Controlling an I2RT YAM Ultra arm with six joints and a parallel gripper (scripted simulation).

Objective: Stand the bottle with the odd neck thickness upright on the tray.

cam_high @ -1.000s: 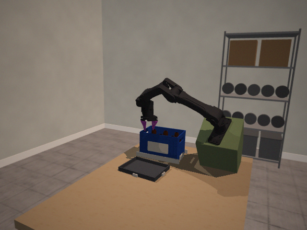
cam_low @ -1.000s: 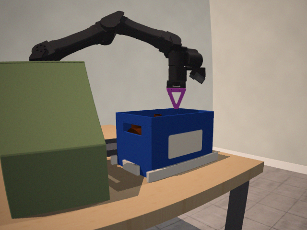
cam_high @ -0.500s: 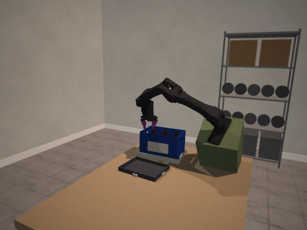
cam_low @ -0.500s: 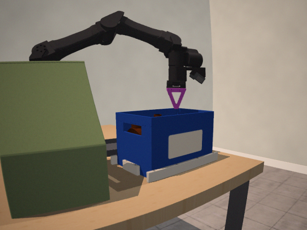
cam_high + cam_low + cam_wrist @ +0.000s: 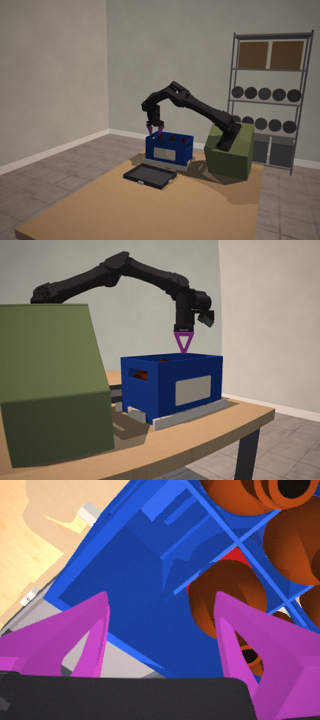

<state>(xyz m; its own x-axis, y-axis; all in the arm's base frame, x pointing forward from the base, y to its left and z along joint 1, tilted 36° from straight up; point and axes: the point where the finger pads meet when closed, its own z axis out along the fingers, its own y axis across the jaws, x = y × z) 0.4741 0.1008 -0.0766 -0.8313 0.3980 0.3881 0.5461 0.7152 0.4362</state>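
Pale walls (image 5: pixel 51 64) (image 5: pixel 144 325) meet a tiled floor (image 5: pixel 46 186) (image 5: pixel 289 444), and from above I see a grey metal shelf rack (image 5: pixel 273 36) standing behind my green block-shaped pedestal (image 5: pixel 228 165) (image 5: pixel 59 426). My black jointed arm (image 5: pixel 201 104) (image 5: pixel 82 282) arches from it across the light wooden table (image 5: pixel 155 211) (image 5: pixel 196 440). At its end, my claw with purple triangular fingers (image 5: pixel 155 136) (image 5: pixel 183 352) points down at one end of the blue rectangular crate (image 5: pixel 180 155) (image 5: pixel 165 395) (image 5: pixel 135 565). Three brown bottle tops (image 5: pixel 172 138) show inside that crate, and the shallow black rectangular tray (image 5: pixel 148 175) lies flat just beside it.

From outside, the crate stands upright, with a long pale grey strip (image 5: pixel 191 414) along its foot and a light rectangular panel (image 5: pixel 193 390) on its long side. One brown bottle mouth (image 5: pixel 164 360) peeks over the rim, and more brown shows through the handle opening. My fingertips are at about rim height.

Looking down from my wrist, I have my fingers spread apart, with nothing gripped. A glossy brown bottle (image 5: pixel 220 575) stands in the crate close by one fingertip; whether they touch, I can't tell. Other brown bottles (image 5: pixel 295 540) stand among the blue dividers. The bottle I'm after is among those in the crate, but I can't tell which neck differs.

No change visible since the earlier pictures, top view the same, exterior view the same
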